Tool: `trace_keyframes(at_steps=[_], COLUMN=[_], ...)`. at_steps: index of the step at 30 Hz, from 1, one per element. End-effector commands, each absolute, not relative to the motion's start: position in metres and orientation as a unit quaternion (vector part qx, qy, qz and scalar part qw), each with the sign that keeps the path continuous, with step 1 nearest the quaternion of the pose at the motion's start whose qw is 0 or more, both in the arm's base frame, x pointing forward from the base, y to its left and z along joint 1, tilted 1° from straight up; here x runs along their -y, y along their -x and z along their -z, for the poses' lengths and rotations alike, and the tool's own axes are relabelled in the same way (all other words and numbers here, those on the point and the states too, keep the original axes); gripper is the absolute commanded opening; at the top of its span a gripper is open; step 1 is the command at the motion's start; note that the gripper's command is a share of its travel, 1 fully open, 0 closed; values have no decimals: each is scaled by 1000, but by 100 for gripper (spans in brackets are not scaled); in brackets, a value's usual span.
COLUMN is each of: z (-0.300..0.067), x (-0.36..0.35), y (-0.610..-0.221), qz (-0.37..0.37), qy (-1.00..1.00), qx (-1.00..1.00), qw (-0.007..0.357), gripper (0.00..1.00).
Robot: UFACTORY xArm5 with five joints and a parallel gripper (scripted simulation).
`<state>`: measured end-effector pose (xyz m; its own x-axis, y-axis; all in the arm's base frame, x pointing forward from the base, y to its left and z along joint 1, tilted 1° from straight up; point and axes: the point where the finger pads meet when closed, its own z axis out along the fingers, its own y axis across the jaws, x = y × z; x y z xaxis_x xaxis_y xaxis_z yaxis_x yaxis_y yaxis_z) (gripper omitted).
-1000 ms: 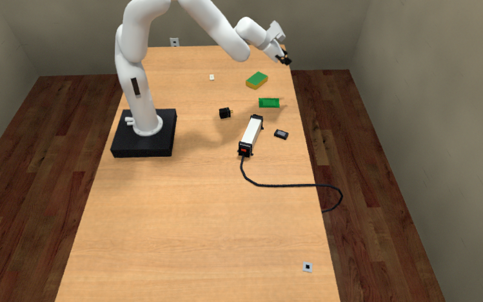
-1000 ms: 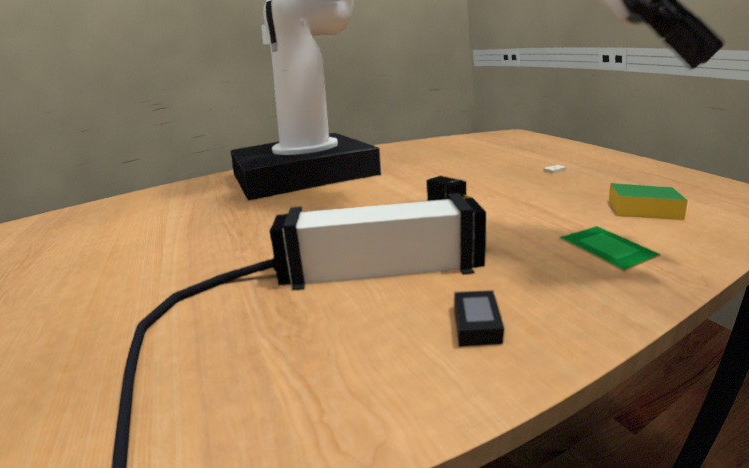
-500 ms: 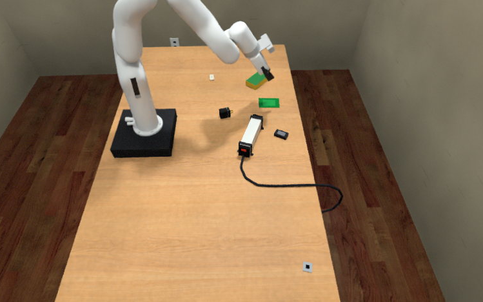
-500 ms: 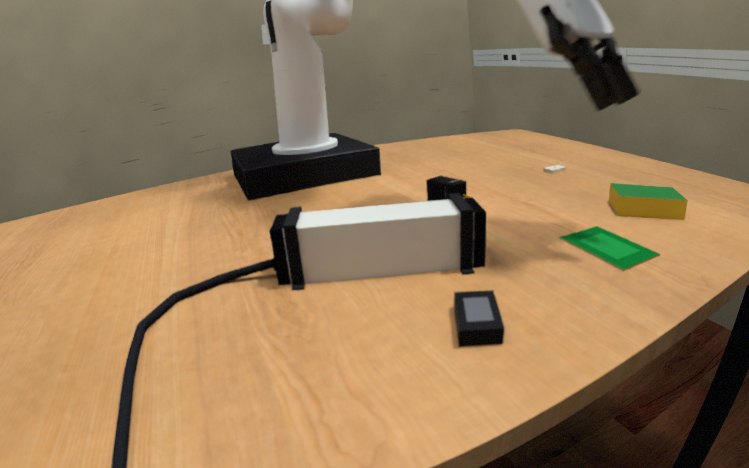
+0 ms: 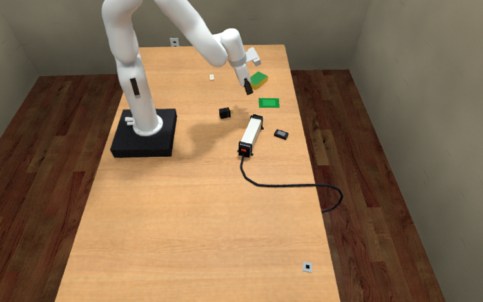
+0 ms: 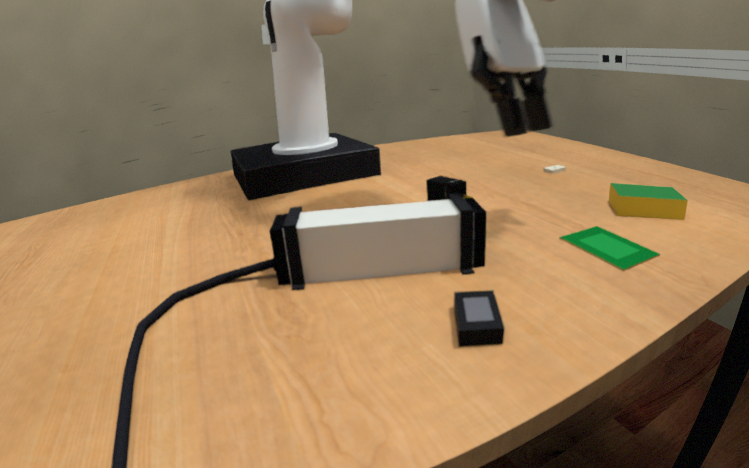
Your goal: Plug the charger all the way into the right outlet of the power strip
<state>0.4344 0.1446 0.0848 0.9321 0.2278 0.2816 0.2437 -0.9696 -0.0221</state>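
Note:
The black charger lies on the table between the robot base and the power strip, its prongs pointing toward the strip; in the exterior view it peeks out behind the strip. The white power strip with black end clamps also shows in the exterior view; its outlet face is turned away there. My gripper hangs in the air above the table, beyond the charger and the strip's far end. Its fingers stand partly apart with nothing between them.
A yellow-green sponge, a flat green card, a small black device with a grey screen and a small white block lie around. The strip's black cable runs off the table's right edge.

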Motion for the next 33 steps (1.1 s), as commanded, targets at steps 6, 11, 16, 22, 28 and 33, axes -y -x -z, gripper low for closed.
trace_keyframes(at_steps=[6,11,16,22,28,33], z=[-68,-64,-58,-55,-53,-53], x=[-121,-115,-108,-102,-101,-100], y=[-378,-364,-345,-331,-326,-324], qz=[71,54,31,14,8,6], qy=[989,990,990,991,990,990], qx=[129,132,135,137,137,138], qw=[13,9,5,2,1,1], gripper=[53,53,53,53,53,53])
